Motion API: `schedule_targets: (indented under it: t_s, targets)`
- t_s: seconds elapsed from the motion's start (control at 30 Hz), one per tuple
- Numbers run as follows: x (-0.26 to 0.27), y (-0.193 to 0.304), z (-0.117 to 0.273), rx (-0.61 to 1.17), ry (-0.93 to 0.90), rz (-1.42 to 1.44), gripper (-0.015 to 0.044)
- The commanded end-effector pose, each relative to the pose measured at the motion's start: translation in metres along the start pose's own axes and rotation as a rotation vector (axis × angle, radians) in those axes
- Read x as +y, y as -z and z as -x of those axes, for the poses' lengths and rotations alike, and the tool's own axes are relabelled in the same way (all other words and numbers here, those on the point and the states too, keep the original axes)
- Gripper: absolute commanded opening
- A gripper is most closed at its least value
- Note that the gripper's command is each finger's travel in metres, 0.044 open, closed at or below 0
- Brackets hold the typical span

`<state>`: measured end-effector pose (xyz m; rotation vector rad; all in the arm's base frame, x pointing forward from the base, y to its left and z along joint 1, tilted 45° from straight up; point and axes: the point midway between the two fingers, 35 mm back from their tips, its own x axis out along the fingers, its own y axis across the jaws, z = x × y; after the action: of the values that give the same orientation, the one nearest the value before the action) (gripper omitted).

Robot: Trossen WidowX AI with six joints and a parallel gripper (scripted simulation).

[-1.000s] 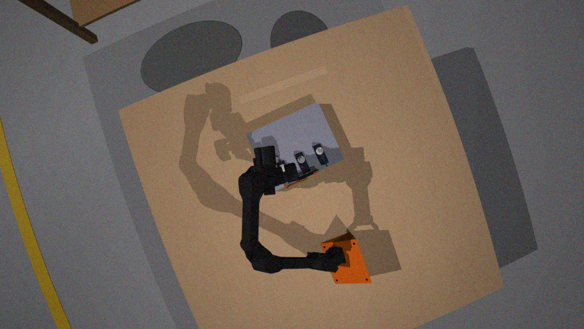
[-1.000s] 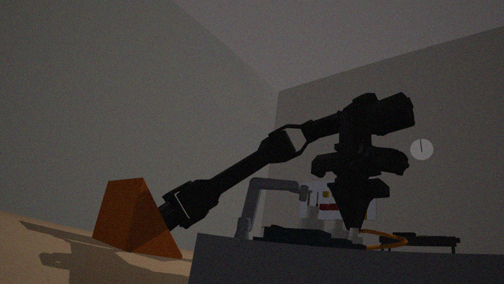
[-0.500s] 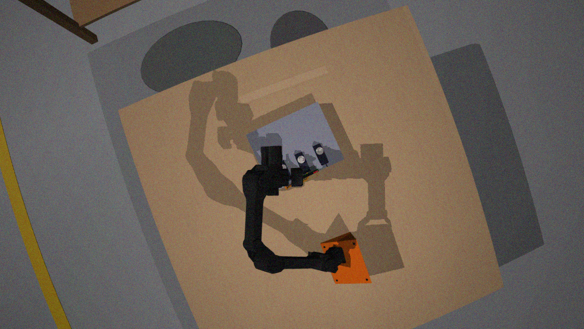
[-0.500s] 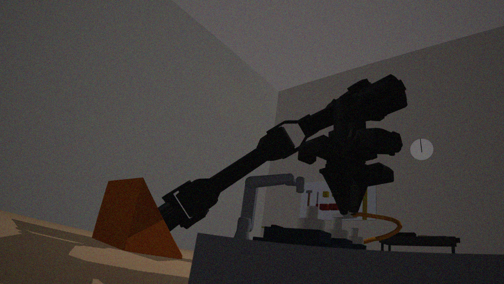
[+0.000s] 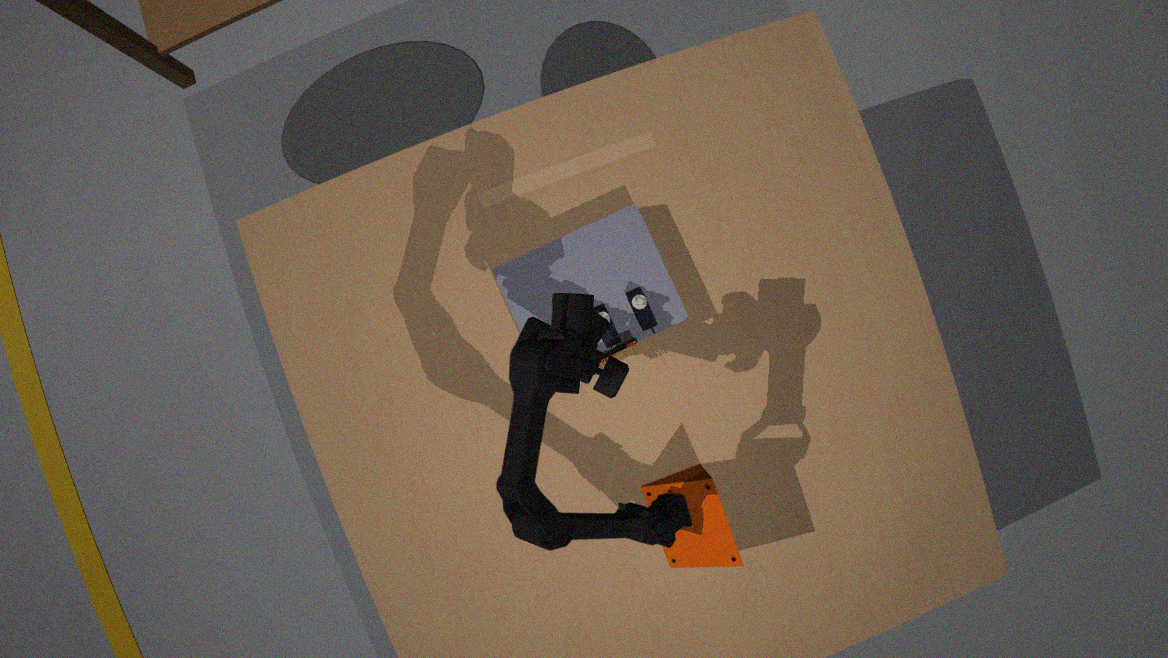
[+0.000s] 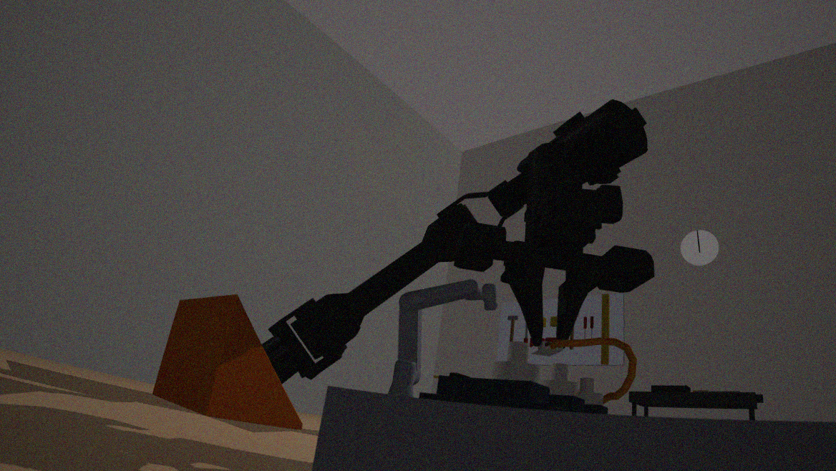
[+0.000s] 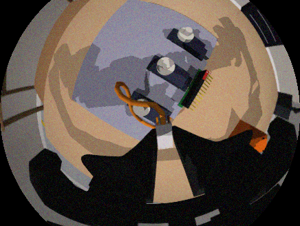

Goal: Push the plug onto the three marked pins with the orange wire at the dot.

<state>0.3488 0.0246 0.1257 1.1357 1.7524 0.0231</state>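
My gripper (image 6: 549, 343) is shut on the small grey plug (image 7: 164, 129), raised above the holder (image 5: 600, 241) (image 6: 467, 435) (image 7: 115, 45). The orange lead (image 6: 629, 356) (image 7: 121, 90) rises from the plug and loops over the nearest servo (image 7: 140, 107). In the wrist view, the pin row (image 7: 201, 92) sticks out from a black strip with green edging, up and right of the plug and apart from it. A red mark (image 7: 205, 75) sits at the row's far end; a dot is too small to tell surely. The top view hides the fingertips behind the arm.
Two other dark servos with pale round tops, a middle one (image 7: 166, 66) and a far one (image 5: 639, 304) (image 7: 186, 34), stand on the holder. My orange base (image 5: 709, 535) (image 6: 195, 351) stands on the wooden table (image 5: 882, 392). Arm shadows cross the holder and table.
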Motion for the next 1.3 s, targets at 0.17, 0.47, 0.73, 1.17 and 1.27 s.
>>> schedule_targets:
  t_s: [0.17,0.47,0.73,1.17,1.27]
  targets:
    - [-0.023,-0.008,0.0,-0.004,0.008,-0.304,0.0]
    - [-0.045,-0.013,0.001,-0.007,0.009,-0.614,0.0]
    - [-0.063,-0.017,0.001,-0.009,0.009,-0.889,0.0]
    - [-0.094,-0.019,0.0,-0.009,0.01,-1.335,0.0]
    - [-0.101,-0.02,-0.001,-0.008,0.01,-1.437,0.0]
